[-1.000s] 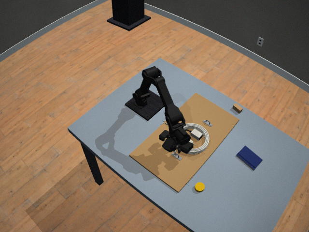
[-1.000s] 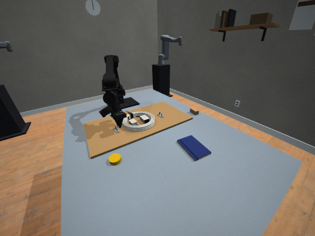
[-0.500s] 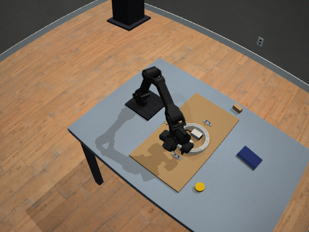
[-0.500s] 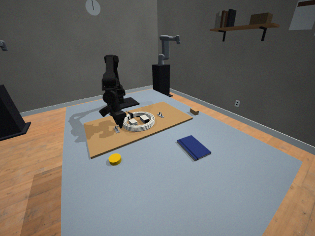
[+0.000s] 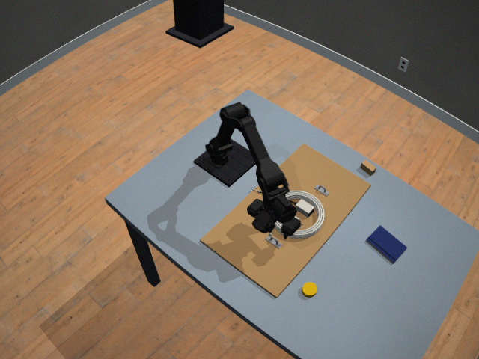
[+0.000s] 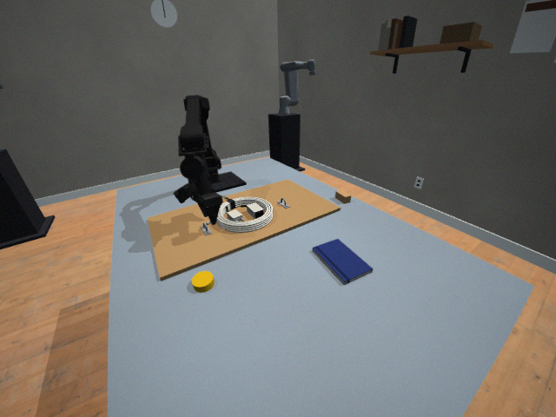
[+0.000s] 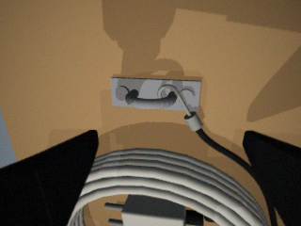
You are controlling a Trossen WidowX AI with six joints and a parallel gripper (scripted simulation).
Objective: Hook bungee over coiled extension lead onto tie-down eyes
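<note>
In the middle of the top view, the black jointed arm reaches down over a tan rectangular wooden board (image 5: 286,266) (image 6: 179,260) (image 7: 56,61) on the blue-grey tabletop (image 5: 348,309) (image 6: 269,350). The black two-fingered hand (image 7: 170,137) has its fingers wide apart, with nothing clamped between them; in the wrist view they show at the lower left and lower right.

The coiled white extension lead (image 5: 320,214) (image 6: 247,226) (image 7: 155,165) lies on the board, right of centre in the top view and near the middle of the exterior view. A pale boxy connector (image 5: 304,207) (image 6: 254,209) sits inside the coil.

At the upper middle of the wrist view, a silver metal tie-down eye (image 5: 274,241) (image 6: 205,228) (image 7: 156,100) is fixed to the board. The thin pale wire hook of the black bungee cord (image 7: 230,155) is at this eye, by the right end of its arch; whether it is fully caught, I cannot tell. From the hook's grey collar the cord runs down to the lower right, beside the right-hand finger. The second silver tie-down eye (image 5: 321,190) (image 6: 283,203) stands across the coil, with no hook visible on it.

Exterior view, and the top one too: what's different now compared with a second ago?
The tool has come down slightly, toward the coiled lead. It is open and holds nothing; I can't tell whether it just let go. The lead, board, blue book and yellow disc look unmoved.
</note>
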